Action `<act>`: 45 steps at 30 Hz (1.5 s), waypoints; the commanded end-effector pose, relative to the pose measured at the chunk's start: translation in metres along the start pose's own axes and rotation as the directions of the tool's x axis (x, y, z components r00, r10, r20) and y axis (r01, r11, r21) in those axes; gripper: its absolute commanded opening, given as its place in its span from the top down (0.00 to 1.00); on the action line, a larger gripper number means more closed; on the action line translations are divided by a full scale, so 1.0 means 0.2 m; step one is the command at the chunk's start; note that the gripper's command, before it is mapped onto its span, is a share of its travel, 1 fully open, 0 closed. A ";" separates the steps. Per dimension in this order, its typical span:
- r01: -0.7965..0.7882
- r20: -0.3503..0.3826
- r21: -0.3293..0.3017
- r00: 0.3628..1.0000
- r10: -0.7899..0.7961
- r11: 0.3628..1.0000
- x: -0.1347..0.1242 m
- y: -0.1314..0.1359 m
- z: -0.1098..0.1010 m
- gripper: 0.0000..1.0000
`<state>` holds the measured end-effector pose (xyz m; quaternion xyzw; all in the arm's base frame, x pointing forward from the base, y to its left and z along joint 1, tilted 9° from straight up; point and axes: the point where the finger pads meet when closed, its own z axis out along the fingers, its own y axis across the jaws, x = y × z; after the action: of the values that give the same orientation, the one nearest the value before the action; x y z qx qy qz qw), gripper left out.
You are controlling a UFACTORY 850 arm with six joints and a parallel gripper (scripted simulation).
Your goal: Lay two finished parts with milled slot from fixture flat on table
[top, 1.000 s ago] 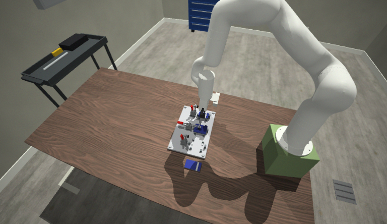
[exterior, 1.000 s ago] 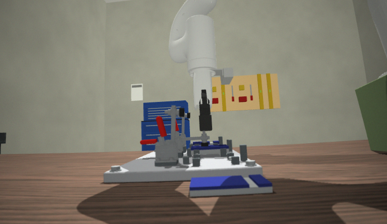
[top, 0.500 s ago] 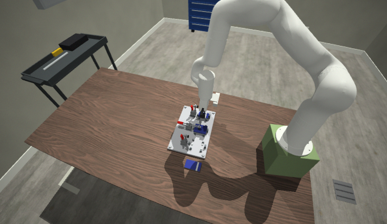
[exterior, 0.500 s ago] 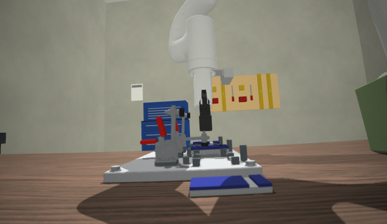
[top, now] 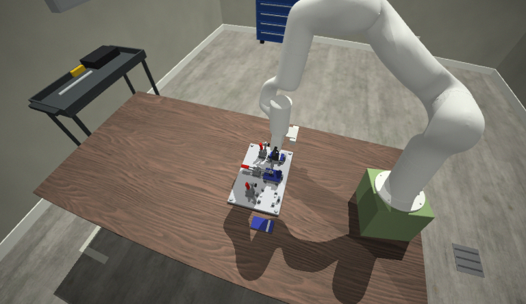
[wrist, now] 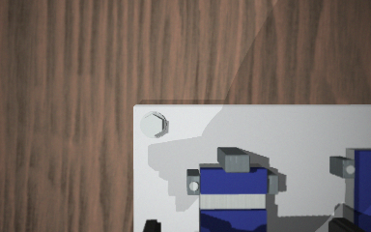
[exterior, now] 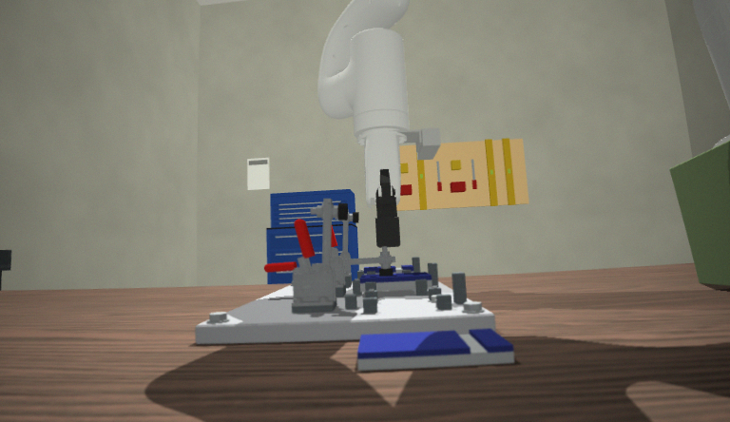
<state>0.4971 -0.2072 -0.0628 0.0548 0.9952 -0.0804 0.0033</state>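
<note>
Wooden table (top: 155, 146) (exterior: 107, 310) (wrist: 63, 116); fingers (top: 274, 154) (exterior: 387, 242) spread, above slotted part (top: 281, 156) (wrist: 233, 181) near fixture's edge.

Grey metal stop blocks (wrist: 233, 159) crowd 3 sides of the slotted blue part (wrist: 233, 180) (tight quarters); overhead lies open.
</note>
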 end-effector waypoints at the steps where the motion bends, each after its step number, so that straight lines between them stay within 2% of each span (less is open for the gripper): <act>1: 0.000 0.002 0.000 1.000 0.000 1.000 -0.01 0.00 0.00 0.00; 45: 0.000 0.002 0.000 1.000 0.000 1.000 -0.01 0.00 0.02 0.00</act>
<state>0.4981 -0.2080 -0.0656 0.0549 0.9953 -0.0802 0.0031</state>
